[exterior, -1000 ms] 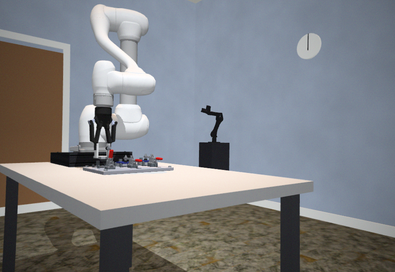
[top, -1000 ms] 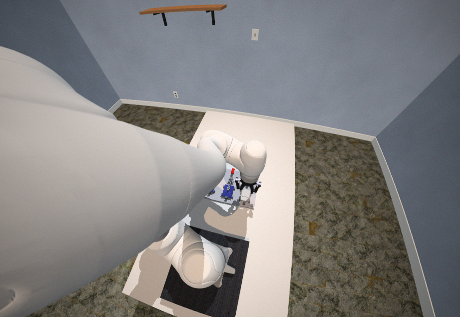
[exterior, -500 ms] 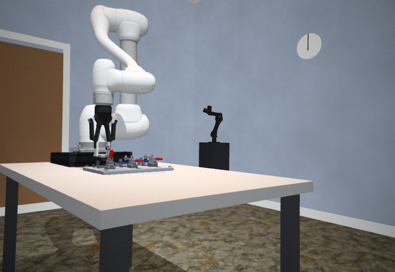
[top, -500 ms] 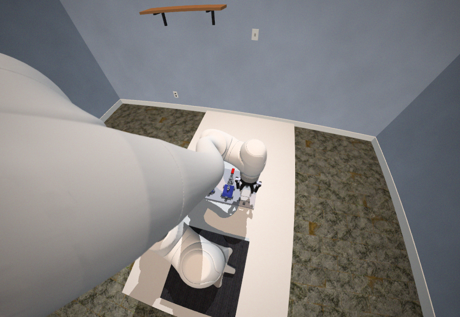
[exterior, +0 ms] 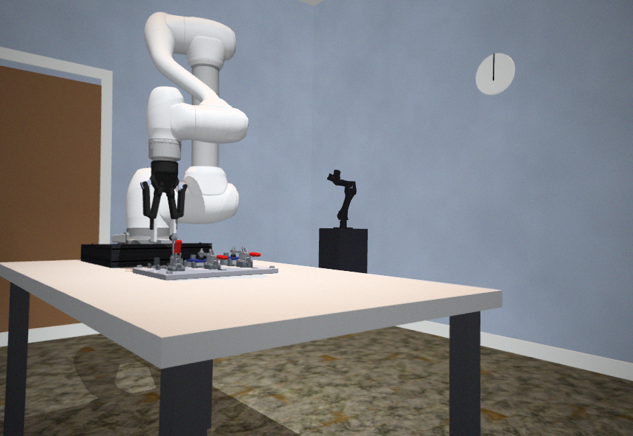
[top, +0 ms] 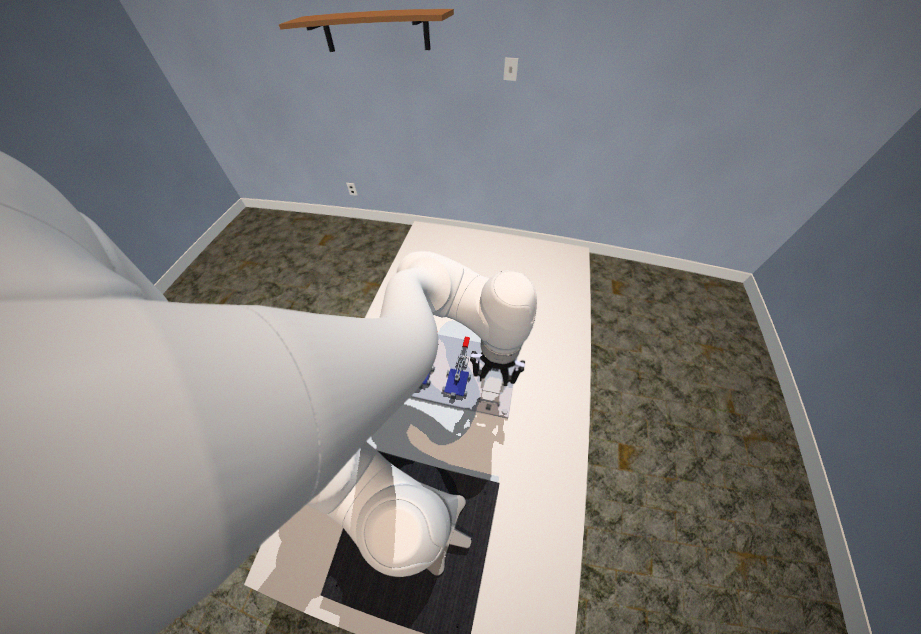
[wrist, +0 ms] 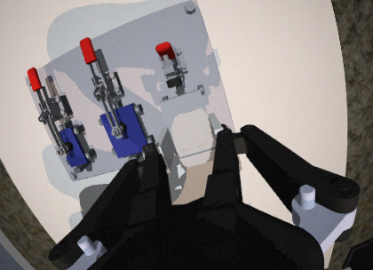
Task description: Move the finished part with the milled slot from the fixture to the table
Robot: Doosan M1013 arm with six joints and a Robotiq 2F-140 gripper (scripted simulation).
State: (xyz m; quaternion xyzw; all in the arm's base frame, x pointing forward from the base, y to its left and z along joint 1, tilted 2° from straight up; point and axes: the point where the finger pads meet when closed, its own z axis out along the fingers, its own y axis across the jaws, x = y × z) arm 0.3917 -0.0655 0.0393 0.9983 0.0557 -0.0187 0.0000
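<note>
My gripper [wrist: 191, 130] [top: 496, 371] [exterior: 164, 214] is shut on the finished part [wrist: 191, 132], a pale grey plate. It holds the part above the right end of the grey fixture plate [wrist: 194, 43] [top: 442, 351] [exterior: 255, 269]. The right nest [wrist: 178, 87] is empty and its clamp [wrist: 163, 50] [exterior: 177, 245] stands open, red handle up. Two blue blanks [wrist: 74, 144] [wrist: 121, 129] lie in the left and middle nests. Their clamps [wrist: 33, 78] [wrist: 88, 50] lie down across them. In the exterior view I cannot make out the part.
The fixture sits on a pale table [top: 551, 448] [exterior: 327, 303] in front of the robot's black base mat [top: 409, 598] [exterior: 121, 252]. A black pedestal with a small camera arm [exterior: 342, 249] stands behind the table. My own arm link [top: 177, 418] hides the fixture's left part in the top view.
</note>
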